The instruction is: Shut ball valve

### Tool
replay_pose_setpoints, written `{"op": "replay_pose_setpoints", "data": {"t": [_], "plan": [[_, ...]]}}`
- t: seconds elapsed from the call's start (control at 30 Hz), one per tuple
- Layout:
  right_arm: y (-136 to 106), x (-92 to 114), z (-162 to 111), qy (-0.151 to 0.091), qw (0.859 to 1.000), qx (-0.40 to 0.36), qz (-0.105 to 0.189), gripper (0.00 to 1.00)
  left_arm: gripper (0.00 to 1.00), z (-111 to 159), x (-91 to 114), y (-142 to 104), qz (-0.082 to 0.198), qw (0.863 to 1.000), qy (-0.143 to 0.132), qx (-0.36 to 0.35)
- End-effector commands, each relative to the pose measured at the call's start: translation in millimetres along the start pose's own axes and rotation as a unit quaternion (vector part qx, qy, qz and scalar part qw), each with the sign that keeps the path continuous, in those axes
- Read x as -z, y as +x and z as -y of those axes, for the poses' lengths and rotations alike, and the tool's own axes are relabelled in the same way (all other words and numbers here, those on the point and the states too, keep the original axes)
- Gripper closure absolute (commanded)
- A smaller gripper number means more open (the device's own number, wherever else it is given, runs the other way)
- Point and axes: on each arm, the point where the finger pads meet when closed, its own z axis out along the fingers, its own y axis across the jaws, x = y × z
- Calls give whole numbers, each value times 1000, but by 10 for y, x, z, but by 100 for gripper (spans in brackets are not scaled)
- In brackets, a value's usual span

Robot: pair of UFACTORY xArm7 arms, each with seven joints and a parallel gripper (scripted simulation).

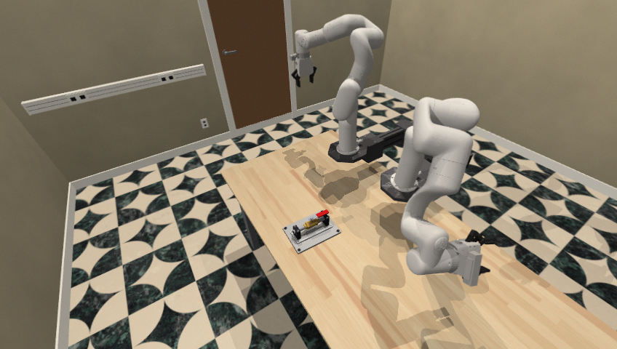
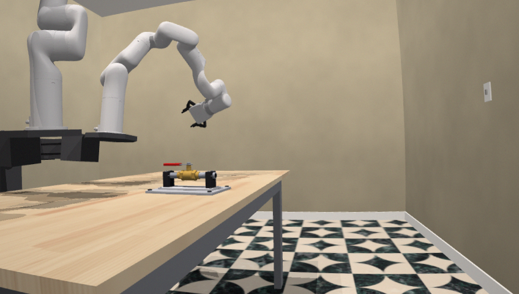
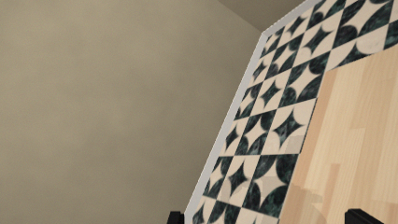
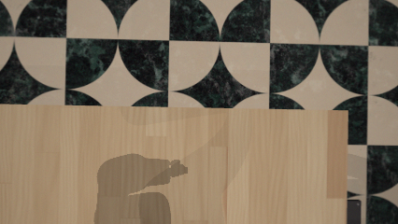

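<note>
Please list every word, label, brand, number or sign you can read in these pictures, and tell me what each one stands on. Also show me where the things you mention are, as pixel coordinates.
There are none that can be read.
The ball valve (image 1: 310,224) (image 2: 187,175), including its red handle (image 1: 322,213) (image 2: 172,164), shows no legible marking.
Small dark marks on the white arms are too small to read.

the right arm (image 1: 361,54) (image 2: 47,83) leaves the exterior view's top; the left wrist view's bottom crops the left claw (image 1: 488,256) (image 2: 186,119) (image 3: 266,217).
</note>
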Motion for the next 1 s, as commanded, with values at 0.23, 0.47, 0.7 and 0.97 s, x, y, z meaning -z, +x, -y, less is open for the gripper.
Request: {"op": "replay_pose_setpoints", "data": {"t": [0.23,0.47,0.7,0.97], "plan": [[10,18,-4,0,1000,-1,-2,0,0,8,8,15,0,1000,-1,2],[10,18,-4,0,1000,-1,-2,0,0,8,10,12,0,1000,-1,2],[10,18,-4,0,1000,-1,-2,0,0,46,194,-247,33,999,-14,31],[10,18,-4,0,1000,-1,-2,0,0,152,581,-827,106,990,-38,91]]}}
